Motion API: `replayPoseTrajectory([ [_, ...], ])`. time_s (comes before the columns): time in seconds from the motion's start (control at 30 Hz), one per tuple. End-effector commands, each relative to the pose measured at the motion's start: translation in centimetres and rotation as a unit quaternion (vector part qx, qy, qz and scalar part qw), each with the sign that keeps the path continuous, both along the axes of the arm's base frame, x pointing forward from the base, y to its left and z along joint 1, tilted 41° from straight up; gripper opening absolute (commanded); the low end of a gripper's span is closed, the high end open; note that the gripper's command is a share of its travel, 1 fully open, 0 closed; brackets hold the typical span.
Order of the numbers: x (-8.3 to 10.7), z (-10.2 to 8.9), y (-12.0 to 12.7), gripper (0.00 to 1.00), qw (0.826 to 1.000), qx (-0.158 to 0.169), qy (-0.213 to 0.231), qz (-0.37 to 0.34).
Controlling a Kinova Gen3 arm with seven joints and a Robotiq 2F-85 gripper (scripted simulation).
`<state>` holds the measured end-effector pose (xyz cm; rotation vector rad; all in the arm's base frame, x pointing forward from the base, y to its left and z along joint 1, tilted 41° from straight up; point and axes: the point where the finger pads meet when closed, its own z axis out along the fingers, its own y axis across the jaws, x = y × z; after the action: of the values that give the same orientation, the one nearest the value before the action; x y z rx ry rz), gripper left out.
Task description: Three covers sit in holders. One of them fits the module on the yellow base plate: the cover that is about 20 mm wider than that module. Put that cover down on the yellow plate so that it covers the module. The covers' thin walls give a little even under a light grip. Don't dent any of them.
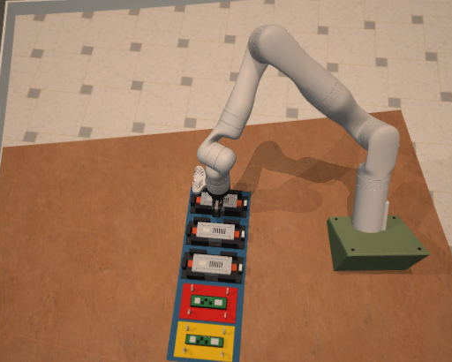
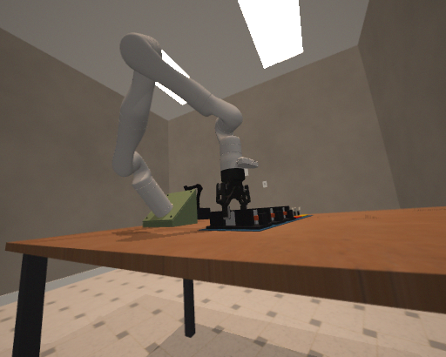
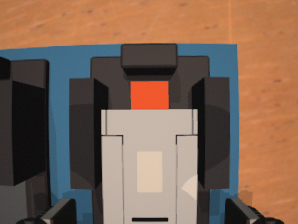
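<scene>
Three grey covers sit in black holders on a blue strip: the far cover (image 1: 224,201), the middle cover (image 1: 215,230) and the near cover (image 1: 211,263). A green module (image 1: 205,340) lies on the yellow plate (image 1: 204,341) at the strip's near end. My gripper (image 1: 217,207) is open and lowered over the far cover, its fingers astride it; it also shows in the side view (image 2: 232,208). In the wrist view the far cover (image 3: 149,165) fills the middle, with an orange block (image 3: 149,94) beyond it and the fingertips at the bottom corners.
A red plate (image 1: 208,303) with another green module lies between the near holder and the yellow plate. The arm's green base (image 1: 375,243) stands to the right of the strip. Small pegs stand at the plates' corners.
</scene>
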<state>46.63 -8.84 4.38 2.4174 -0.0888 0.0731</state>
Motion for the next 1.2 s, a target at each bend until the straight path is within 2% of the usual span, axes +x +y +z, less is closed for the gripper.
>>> replayPoseTrajectory([
  [0.0,0.06,-0.04,0.01,1.0,1.0,0.0,-0.001,0.001],
  [0.13,0.06,-0.04,0.01,1.0,1.0,0.0,-0.001,0.001],
  [0.17,0.06,-0.03,0.02,0.7,1.0,0.0,-0.001,0.001],
  [1.17,0.06,-0.03,0.01,0.7,1.0,0.0,-0.001,0.001],
])
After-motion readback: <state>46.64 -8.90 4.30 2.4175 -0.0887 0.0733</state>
